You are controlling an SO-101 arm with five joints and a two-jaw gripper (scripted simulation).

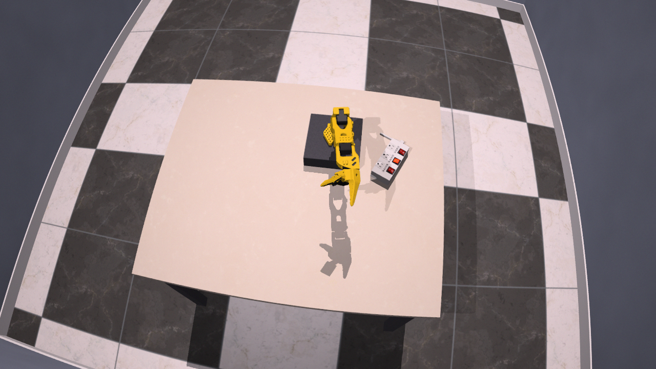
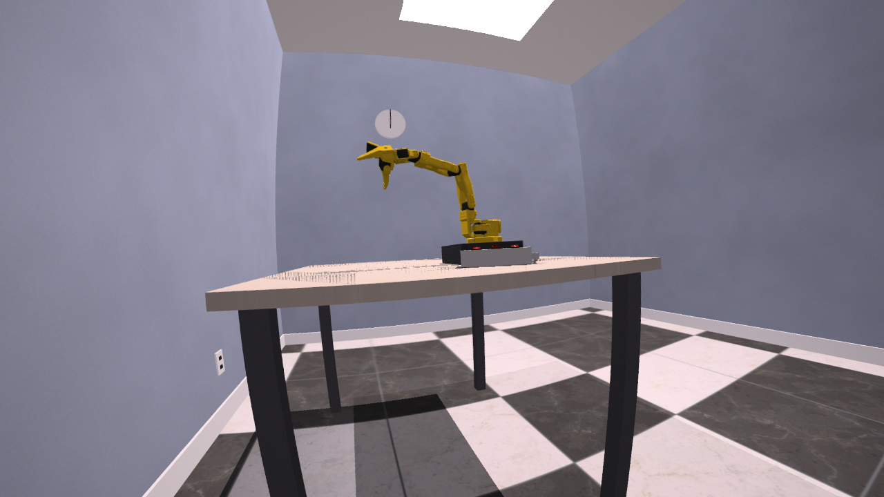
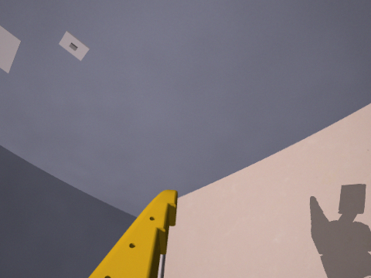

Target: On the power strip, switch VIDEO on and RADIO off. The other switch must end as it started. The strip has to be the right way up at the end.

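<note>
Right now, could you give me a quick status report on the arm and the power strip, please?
Gripper open, empty, raised high. Power strip right way up beside the base, untouched. Nothing between them.
</note>
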